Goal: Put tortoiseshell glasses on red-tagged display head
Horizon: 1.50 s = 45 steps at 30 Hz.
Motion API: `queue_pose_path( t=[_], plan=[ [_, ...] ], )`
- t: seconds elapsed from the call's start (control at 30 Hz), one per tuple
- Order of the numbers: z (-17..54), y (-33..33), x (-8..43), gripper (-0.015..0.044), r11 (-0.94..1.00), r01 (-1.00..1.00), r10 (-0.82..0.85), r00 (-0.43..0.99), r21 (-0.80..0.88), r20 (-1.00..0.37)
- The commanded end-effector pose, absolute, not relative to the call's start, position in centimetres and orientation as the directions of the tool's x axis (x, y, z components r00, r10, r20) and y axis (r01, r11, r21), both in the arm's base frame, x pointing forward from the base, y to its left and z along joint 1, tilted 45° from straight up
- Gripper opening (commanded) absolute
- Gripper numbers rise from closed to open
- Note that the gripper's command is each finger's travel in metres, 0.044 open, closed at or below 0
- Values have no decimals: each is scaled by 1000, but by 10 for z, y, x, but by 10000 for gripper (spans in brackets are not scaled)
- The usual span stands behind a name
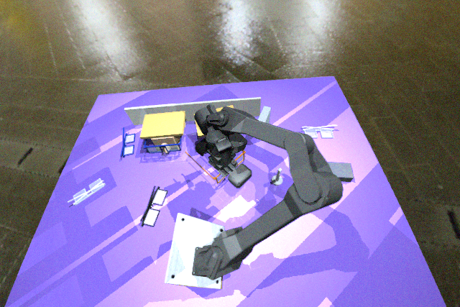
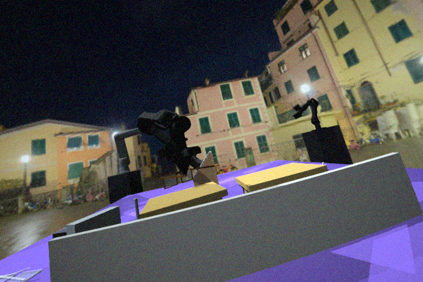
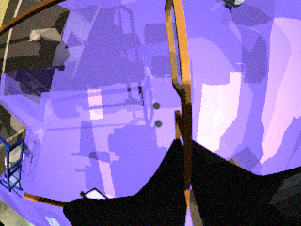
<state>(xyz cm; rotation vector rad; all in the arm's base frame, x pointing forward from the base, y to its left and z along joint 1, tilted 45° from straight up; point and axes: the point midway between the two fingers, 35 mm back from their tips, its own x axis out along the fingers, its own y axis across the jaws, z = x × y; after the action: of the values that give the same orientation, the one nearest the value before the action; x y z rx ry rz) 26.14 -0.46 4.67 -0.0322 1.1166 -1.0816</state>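
Observation:
The tortoiseshell glasses are held in the air, orange-brown with temples spread. My gripper is shut on their front frame. They are in front of a yellow-topped display head, which the arm partly hides in the top view; its nose shows at upper left in the wrist view. The glasses are off this head. The other yellow-topped head wears blue glasses. No red tag is visible.
A grey wall stands behind the heads. Loose blue glasses, black glasses and clear glasses lie left and in front. More clear glasses, a small peg stand and a grey block are right.

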Motion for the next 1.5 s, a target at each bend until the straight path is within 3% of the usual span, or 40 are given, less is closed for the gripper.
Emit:
queue_pose_path(
  t=[0.0, 0.5, 1.47],
  plan=[
    [46, -4, 259, 0, 491, 727, -708, 11, -481, -707],
    [40, -13, 256, 0, 213, 956, -710, 10, -202, -705],
    [14, -32, 258, 0, 209, 958, -719, 14, -197, -695]
  ],
)
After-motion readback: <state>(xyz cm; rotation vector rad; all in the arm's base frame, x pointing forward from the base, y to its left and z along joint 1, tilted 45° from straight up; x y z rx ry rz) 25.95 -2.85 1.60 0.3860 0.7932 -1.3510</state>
